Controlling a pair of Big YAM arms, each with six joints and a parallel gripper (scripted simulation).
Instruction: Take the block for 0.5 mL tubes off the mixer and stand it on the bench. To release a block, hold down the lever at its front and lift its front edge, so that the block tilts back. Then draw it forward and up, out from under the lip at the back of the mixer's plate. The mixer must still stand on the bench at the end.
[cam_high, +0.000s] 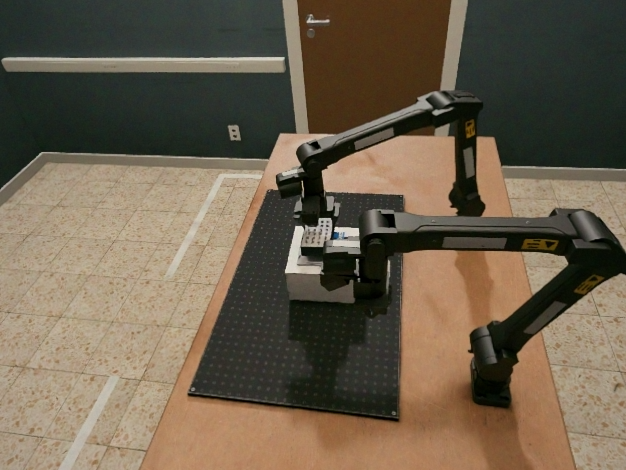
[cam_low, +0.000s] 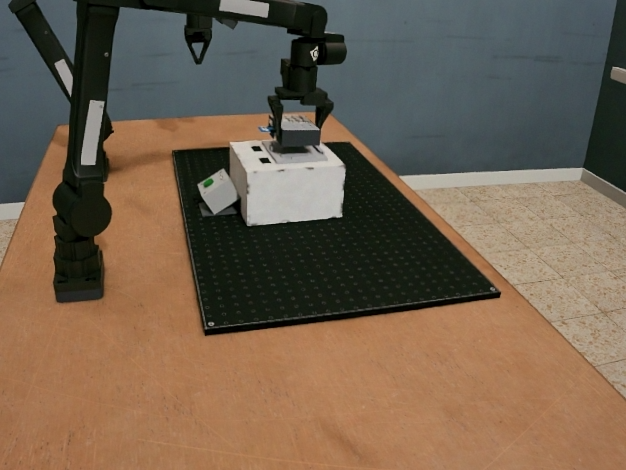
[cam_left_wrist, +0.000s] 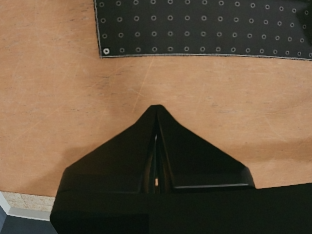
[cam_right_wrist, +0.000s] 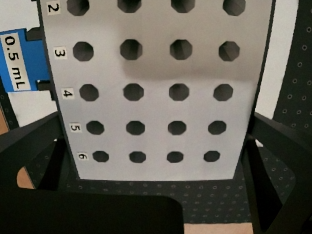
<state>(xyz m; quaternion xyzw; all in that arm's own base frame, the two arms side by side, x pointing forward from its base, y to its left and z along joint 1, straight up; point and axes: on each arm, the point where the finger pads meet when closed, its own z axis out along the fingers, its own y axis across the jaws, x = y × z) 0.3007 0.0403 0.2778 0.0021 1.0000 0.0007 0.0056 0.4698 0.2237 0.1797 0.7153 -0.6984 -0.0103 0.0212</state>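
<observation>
The tube block (cam_high: 317, 236) (cam_low: 300, 137) (cam_right_wrist: 156, 111) has a pale top with rows of holes and a blue 0.5 mL tag (cam_low: 264, 129) (cam_right_wrist: 14, 61) on its side. My right gripper (cam_low: 299, 130) (cam_right_wrist: 156, 116) is shut on it, one finger at each side. A dark gap shows between the block and the grey plate (cam_low: 298, 156) of the white mixer (cam_high: 319, 288) (cam_low: 295, 194), so the block hangs a little above it. The mixer stands upright. Its front lever cannot be made out. My left gripper (cam_low: 198, 61) (cam_left_wrist: 156, 115) is shut and empty, high up and away from the block.
The mixer stands on a black perforated board (cam_high: 242, 349) (cam_low: 353, 263) (cam_left_wrist: 165, 35) on the wooden table (cam_low: 323, 384) (cam_left_wrist: 210, 95). A small tilted box with a green patch (cam_low: 218, 192) sits close beside the mixer. The left arm reaches in front of the mixer in the top view.
</observation>
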